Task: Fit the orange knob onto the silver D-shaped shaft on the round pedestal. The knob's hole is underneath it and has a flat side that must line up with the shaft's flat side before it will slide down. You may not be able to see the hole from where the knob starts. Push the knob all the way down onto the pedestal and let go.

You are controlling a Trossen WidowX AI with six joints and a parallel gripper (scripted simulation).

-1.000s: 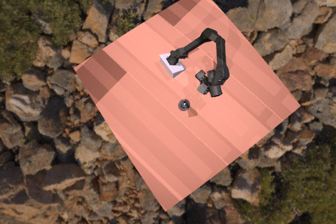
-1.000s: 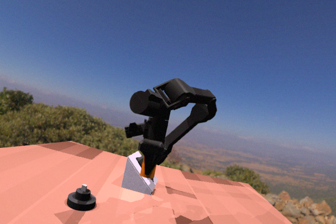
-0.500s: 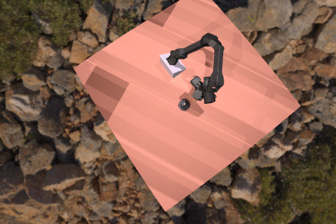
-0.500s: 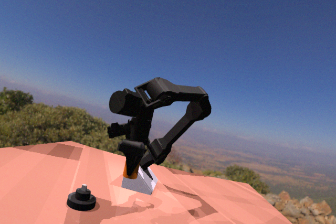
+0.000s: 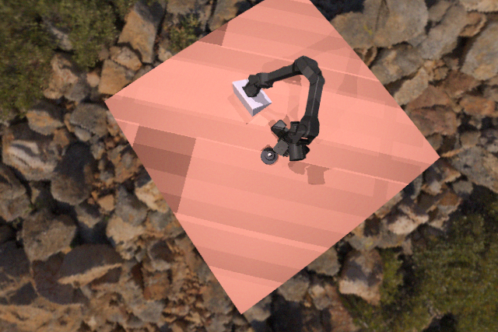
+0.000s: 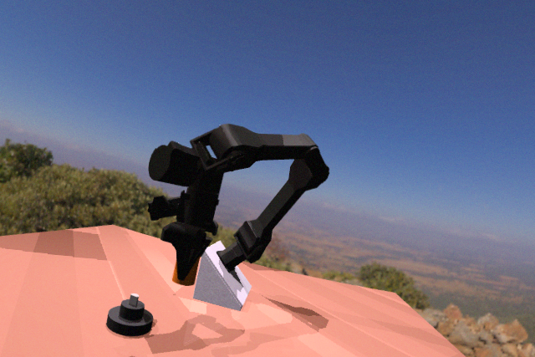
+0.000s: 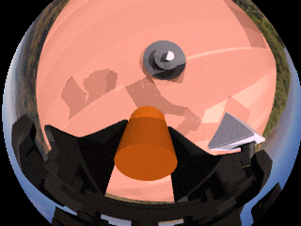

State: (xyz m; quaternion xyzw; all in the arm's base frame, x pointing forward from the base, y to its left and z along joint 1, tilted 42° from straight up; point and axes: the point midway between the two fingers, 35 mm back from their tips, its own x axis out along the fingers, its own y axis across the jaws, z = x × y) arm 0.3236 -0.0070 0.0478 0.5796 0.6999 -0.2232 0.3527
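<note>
My gripper [image 6: 186, 276] [image 7: 147, 127] is shut on the orange knob [image 6: 176, 276] [image 7: 146, 148], one finger on each side, and holds it roughly upright above the table. The knob's hole is hidden underneath. The round dark pedestal [image 5: 263, 159] [image 6: 129, 326] [image 7: 165, 74] stands on the table, with the silver shaft [image 5: 269, 155] [image 6: 134, 299] [image 7: 169, 56] pointing up and bare. The knob is apart from the pedestal: to the right of it in the exterior view, and nearer the bottom of the wrist view. In the top view the arm hides the fingertips and the knob.
The white wedge-shaped base [image 5: 262, 103] [image 6: 214, 287] [image 7: 230, 133] carries the arm, behind and right of the gripper in the exterior view. The arm's links arch above the pink table [image 5: 241, 239] [image 6: 64, 301]. Striped shadows fall on the table top.
</note>
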